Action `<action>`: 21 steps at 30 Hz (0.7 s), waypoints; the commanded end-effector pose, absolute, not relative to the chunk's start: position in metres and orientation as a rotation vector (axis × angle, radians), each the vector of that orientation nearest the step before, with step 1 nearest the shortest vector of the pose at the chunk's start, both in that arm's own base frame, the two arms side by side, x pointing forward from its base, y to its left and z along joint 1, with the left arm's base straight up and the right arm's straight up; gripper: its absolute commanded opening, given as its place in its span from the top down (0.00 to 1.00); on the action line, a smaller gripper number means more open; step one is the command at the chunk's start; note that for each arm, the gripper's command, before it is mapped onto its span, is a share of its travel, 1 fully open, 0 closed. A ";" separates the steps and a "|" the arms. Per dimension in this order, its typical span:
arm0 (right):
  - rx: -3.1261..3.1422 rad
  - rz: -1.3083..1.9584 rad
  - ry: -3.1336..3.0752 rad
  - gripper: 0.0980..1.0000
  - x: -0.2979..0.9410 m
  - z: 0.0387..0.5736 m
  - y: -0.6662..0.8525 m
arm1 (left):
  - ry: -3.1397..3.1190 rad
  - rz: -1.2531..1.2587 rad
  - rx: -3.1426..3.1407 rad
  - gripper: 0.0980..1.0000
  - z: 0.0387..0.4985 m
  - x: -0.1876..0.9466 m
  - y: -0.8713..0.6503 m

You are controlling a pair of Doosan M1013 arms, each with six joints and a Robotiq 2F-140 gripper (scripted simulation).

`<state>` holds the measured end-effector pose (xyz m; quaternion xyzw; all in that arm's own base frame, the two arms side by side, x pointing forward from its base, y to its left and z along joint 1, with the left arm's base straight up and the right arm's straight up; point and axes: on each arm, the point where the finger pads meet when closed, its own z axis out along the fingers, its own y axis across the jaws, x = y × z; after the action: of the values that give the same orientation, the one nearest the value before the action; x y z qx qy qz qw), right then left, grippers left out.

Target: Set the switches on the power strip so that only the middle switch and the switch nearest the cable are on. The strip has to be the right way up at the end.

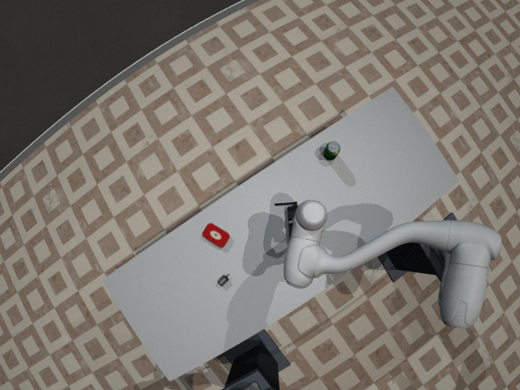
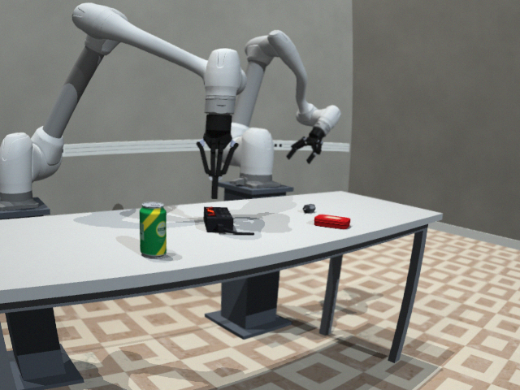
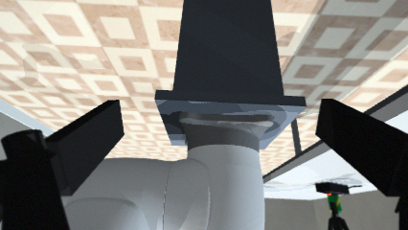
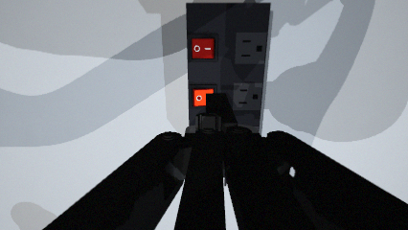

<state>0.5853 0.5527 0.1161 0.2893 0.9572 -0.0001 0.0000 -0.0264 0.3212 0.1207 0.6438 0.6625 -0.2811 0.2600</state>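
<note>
The black power strip [image 1: 290, 217] [image 2: 220, 224] [image 4: 206, 19] lies switch side up, partly under the right arm in the top view. Its cable [image 1: 283, 204] [image 2: 243, 232] leaves the end facing the exterior camera. In the right wrist view, the end switch away from the cable [image 4: 202, 48] is dark red, unlit. The middle switch [image 4: 199, 98] glows orange. The switch nearest the cable is hidden there, and unclear in the exterior view. My right gripper [image 2: 214, 196] [image 4: 215, 109] is shut, its tip just above the strip near the middle switch. My left gripper [image 2: 299, 158] [image 3: 219, 117] is open and empty, away from the strip.
A green can [image 1: 331, 151] [image 2: 153, 231] stands on the table [image 1: 399, 146] [image 2: 84, 260]. A red box [image 1: 215, 235] [image 2: 331, 221] and a small dark object [image 1: 223, 280] [image 2: 309, 208] lie on the other side of the strip. The left gripper hangs high, off the table's edge.
</note>
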 end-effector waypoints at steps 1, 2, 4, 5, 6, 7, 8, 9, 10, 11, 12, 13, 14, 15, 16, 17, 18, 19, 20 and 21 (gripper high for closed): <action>0.909 0.002 3.007 1.00 0.586 0.117 0.553 | 1.795 -0.761 1.745 0.00 0.121 -0.026 0.321; 0.909 0.002 3.007 1.00 0.588 0.118 0.551 | 1.795 -0.761 1.745 0.00 0.121 -0.026 0.321; 0.909 0.002 3.007 1.00 0.593 0.120 0.547 | 1.795 -0.761 1.745 0.00 0.121 -0.026 0.321; 0.909 0.002 3.007 1.00 0.593 0.120 0.547 | 1.795 -0.761 1.745 0.00 0.121 -0.026 0.321; 0.909 0.002 3.007 1.00 0.600 0.123 0.542 | 1.795 -0.761 1.745 0.00 0.121 -0.026 0.321; 0.909 0.002 3.007 1.00 0.608 0.125 0.537 | 1.795 -0.761 1.745 0.00 0.121 -0.026 0.321; 0.909 0.002 3.007 1.00 0.615 0.128 0.531 | 1.795 -0.761 1.745 0.00 0.121 -0.026 0.321; 0.909 0.002 3.007 1.00 0.619 0.130 0.528 | 1.795 -0.761 1.745 0.00 0.121 -0.026 0.321; 0.909 0.002 3.007 1.00 0.622 0.131 0.526 | 1.795 -0.761 1.745 0.00 0.121 -0.026 0.321; 0.909 0.002 3.007 1.00 0.622 0.131 0.525 | 1.795 -0.761 1.745 0.00 0.121 -0.026 0.321; 0.909 0.002 3.007 1.00 0.622 0.131 0.525 | 1.795 -0.761 1.745 0.00 0.121 -0.026 0.321; 0.909 0.002 3.007 1.00 0.622 0.131 0.525 | 1.795 -0.761 1.745 0.00 0.121 -0.026 0.321; 0.909 0.002 3.007 1.00 0.622 0.131 0.525 | 1.795 -0.761 1.745 0.00 0.121 -0.026 0.321; 0.909 0.002 3.007 1.00 0.622 0.131 0.525 | 1.795 -0.761 1.745 0.00 0.121 -0.026 0.321; 0.909 0.002 3.007 1.00 0.622 0.131 0.525 | 1.795 -0.761 1.745 0.00 0.121 -0.026 0.321; 0.909 0.002 3.007 1.00 0.622 0.131 0.525 | 1.795 -0.761 1.745 0.00 0.121 -0.026 0.321; 0.909 0.002 3.007 1.00 0.622 0.131 0.525 | 1.795 -0.761 1.745 0.00 0.121 -0.026 0.321; 0.909 0.002 3.007 1.00 0.622 0.131 0.525 | 1.795 -0.761 1.745 0.00 0.121 -0.026 0.321; 0.909 0.002 3.007 1.00 0.622 0.131 0.525 | 1.795 -0.761 1.745 0.00 0.121 -0.026 0.321; 0.909 0.002 3.007 1.00 0.622 0.131 0.525 | 1.795 -0.761 1.745 0.00 0.121 -0.026 0.321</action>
<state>0.6219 0.5252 0.1300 0.2893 0.9572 -0.0001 0.0001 -0.0264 0.3212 0.1207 0.6438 0.6625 -0.2811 0.2600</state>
